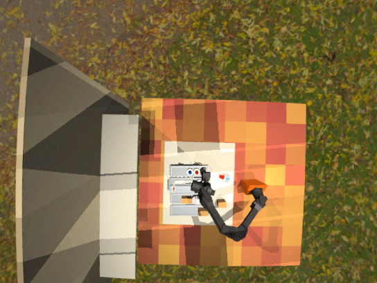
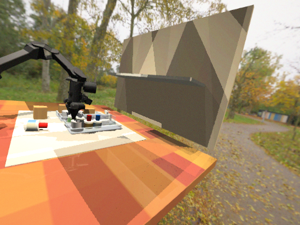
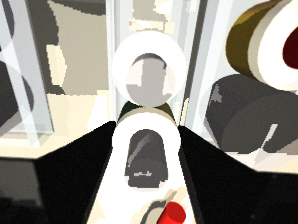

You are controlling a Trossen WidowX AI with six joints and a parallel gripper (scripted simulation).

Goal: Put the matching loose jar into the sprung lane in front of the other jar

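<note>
Tool: the tool (image 3: 146, 165) points down over the grey lane rack (image 2: 92, 127), its dark fingers on either side of a jar and clamped on it.
Held jar: the white jar with a grey cap (image 3: 145, 156) sits squarely between the fingers in the wrist view, its cap facing the camera; in the exterior view only a bit of pale body shows under the tool (image 2: 74, 112).
Lane jar: a second white jar with a grey cap (image 3: 148, 75) stands straight ahead of the held one, in the same narrow lane; in the wrist view the two rims overlap, so whether they touch cannot be told.
Lane: pale lane walls (image 3: 196, 65) run on both sides of the two jars.
Neighbours: a red-capped jar (image 2: 89, 118) and a blue-capped jar (image 2: 97, 117) stand in the next lane.
Loose on tabletop: a jar with a red cap (image 2: 35, 126) lies on its side on the white mat (image 2: 69, 142), well apart from the rack, near a tan block (image 2: 40, 112).
Tabletop: orange and red checks (image 2: 116, 176).
</note>
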